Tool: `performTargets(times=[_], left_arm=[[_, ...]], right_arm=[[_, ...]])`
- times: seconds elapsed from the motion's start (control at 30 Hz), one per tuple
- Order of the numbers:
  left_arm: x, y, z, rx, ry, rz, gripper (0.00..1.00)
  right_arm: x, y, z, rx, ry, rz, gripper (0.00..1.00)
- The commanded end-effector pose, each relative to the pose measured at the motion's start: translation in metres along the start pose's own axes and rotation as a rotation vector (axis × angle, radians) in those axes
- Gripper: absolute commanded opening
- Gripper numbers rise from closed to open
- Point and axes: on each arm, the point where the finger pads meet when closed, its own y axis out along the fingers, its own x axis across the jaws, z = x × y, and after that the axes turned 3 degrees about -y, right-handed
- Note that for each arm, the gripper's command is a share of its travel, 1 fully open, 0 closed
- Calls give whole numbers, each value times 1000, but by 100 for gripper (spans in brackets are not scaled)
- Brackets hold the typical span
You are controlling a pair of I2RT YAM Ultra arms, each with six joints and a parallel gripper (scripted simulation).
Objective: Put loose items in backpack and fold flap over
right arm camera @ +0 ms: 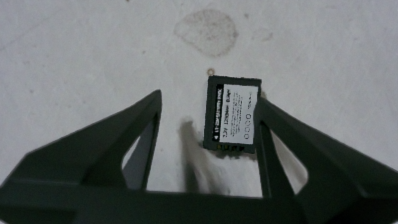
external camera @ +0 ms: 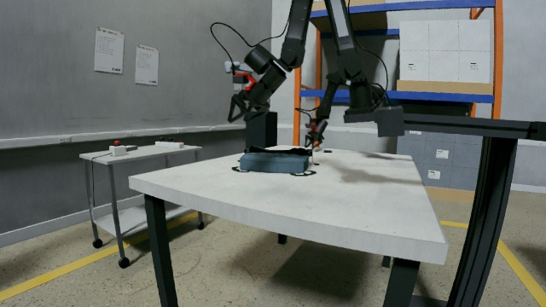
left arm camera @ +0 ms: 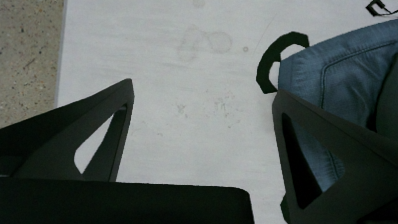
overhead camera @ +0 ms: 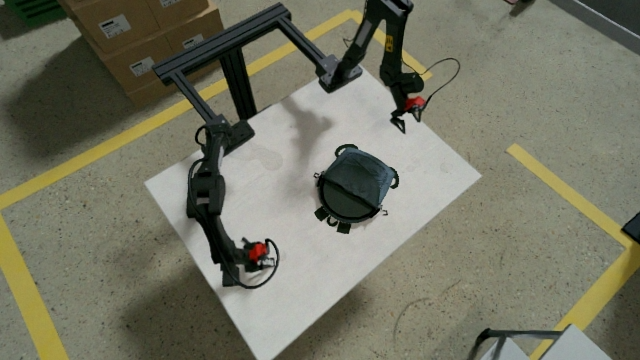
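Note:
The blue-grey backpack (overhead camera: 387, 176) (external camera: 274, 164) (left arm camera: 305, 72) lies on the table. Its dark flap (overhead camera: 345, 201) lies loosely across the top, with a raised crease; the inside is hidden. A flat black item with a white label (right arm camera: 239, 115) lies on the table in the right wrist view. My right gripper (right arm camera: 208, 101) (external camera: 313, 145) is open above it, with the item between the fingertips, nearer the right finger. A small dark thing (external camera: 327, 151) lies behind the backpack in the exterior view. My left gripper (overhead camera: 408, 126) (left arm camera: 205, 92) is open and empty, high beside the backpack.
The white table (overhead camera: 320, 280) (external camera: 341, 205) has floor beyond its edges. Black strap loops (overhead camera: 346, 148) (left arm camera: 267, 70) and tabs (overhead camera: 343, 228) stick out around the backpack. A dark frame (overhead camera: 220, 45) stands along the arms' side. A trolley (external camera: 147, 153) stands beside the table.

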Motion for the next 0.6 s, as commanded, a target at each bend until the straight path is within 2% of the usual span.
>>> performTargets(times=[0.0,0.17,0.27,0.33,0.57], left_arm=[[-1,0,-5,-14,4,1,90],[-1,0,-5,-14,4,1,90],[-1,0,-5,-14,4,1,90],[-1,0,-5,-14,4,1,90],[-1,0,-5,-14,4,1,90]], right_arm=[[-27,-3,-4,-18,-50,58,63],[-30,10,5,-19,-49,57,63],[-26,9,7,-21,-33,38,63],[-37,-3,2,-13,-49,64,63],[-29,6,10,-20,-30,42,63]])
